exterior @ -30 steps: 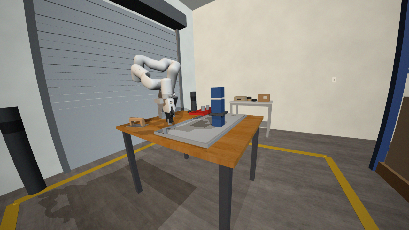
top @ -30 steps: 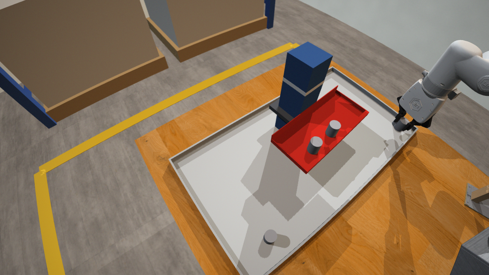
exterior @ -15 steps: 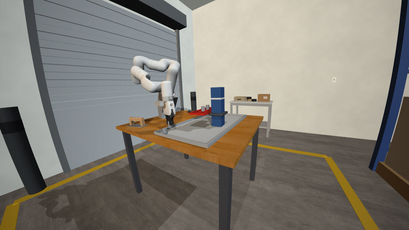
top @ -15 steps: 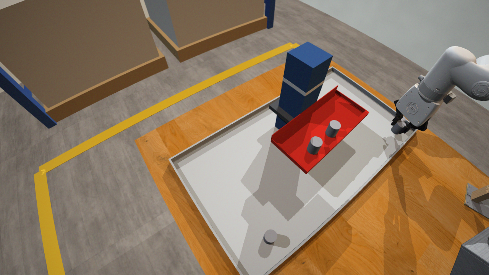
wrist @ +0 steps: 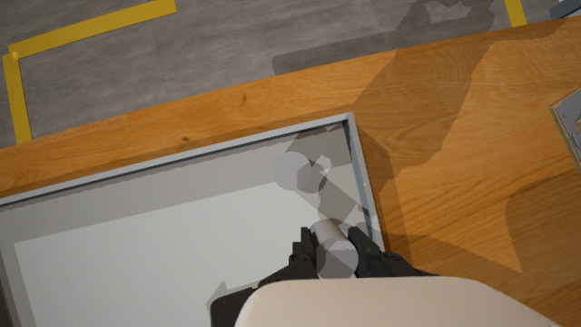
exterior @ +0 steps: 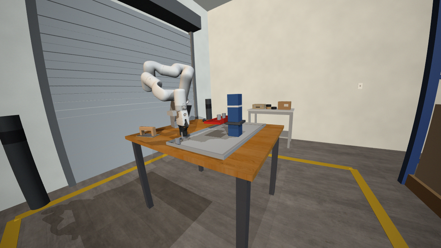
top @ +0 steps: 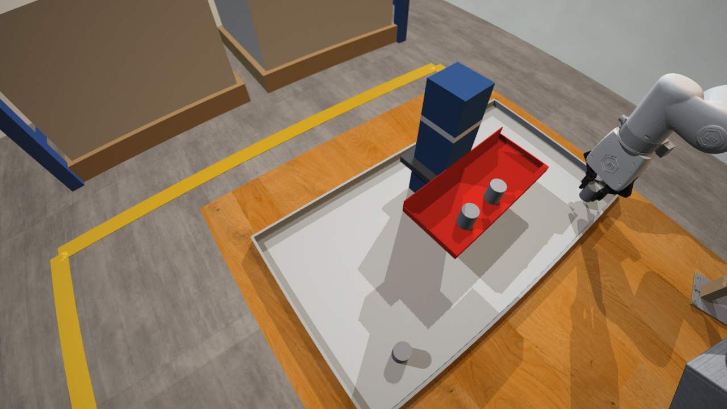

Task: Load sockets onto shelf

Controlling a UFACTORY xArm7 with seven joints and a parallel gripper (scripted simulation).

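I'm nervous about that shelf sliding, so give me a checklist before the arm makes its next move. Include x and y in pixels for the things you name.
1. Socket gripped in the tool [top: 596,189] [exterior: 184,131] [wrist: 328,232]: ok.
2. Tool apart from the shelf [top: 431,216] [exterior: 212,122]: ok.
3. Two sockets [top: 468,217] [top: 495,192] [exterior: 218,117] [exterior: 223,115] upright on the shelf, inside its rim: ok.
4. Shelf at the white band [top: 454,138] [exterior: 234,106]: not ok; it sits below.
5. Shelf able to bear another socket: cannot tell.

Stands on dark legs, as a wooden table [top: 305,170] [exterior: 258,144] [wrist: 254,104] with orange-brown grain. Carries a shallow, pale-grey rimmed tray [top: 305,254] [exterior: 215,144] [wrist: 159,254], lying flat. Well apart from a grey metal block [top: 706,376] [exterior: 173,120], also bears a flat metal plate [top: 697,295] [exterior: 141,135] [wrist: 565,114] beneath a light-wood bracket [top: 714,288] [exterior: 147,127].
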